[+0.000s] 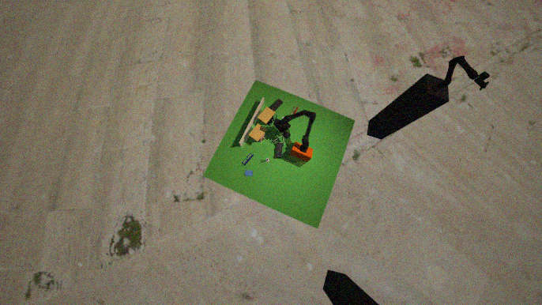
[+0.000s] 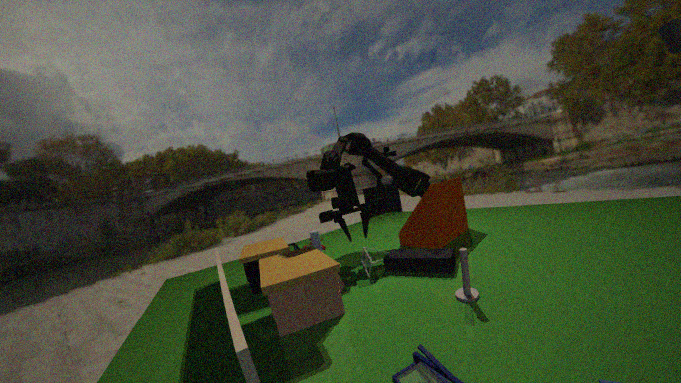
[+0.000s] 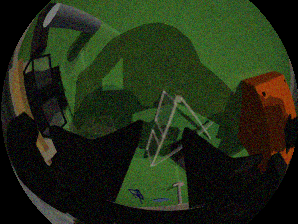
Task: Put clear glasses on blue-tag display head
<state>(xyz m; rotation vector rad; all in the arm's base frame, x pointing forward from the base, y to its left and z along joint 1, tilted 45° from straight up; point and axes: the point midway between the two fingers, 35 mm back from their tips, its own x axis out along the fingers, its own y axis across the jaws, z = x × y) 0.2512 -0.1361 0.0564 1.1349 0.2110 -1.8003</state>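
The clear glasses [image 1: 279, 140] [image 2: 367, 264] [image 3: 165, 132] are on the green surface beside a black box [image 1: 279, 150] [image 2: 421, 262], lenses standing up at a slant. My gripper [image 2: 358, 238] [image 3: 162, 128] is open and empty, with its fingers pointing down above the glasses; a gap shows below the fingertips in the exterior view. Two tan-topped heads stand side by side, a nearer head [image 1: 257, 133] [image 2: 303, 298] and a farther head [image 1: 266, 114] [image 2: 263, 248]. I cannot make out the blue tag on either.
A long pale board [image 1: 251, 122] [image 2: 230, 308] stands behind the heads. Black glasses [image 3: 46, 95] are near the farther head. Blue glasses [image 1: 247, 159] [image 3: 136, 194], red glasses [image 1: 295, 110], a post on a round foot [image 2: 467, 295] and the orange arm base [image 1: 302, 154] [image 2: 437, 213] [image 3: 265, 110] stand around.
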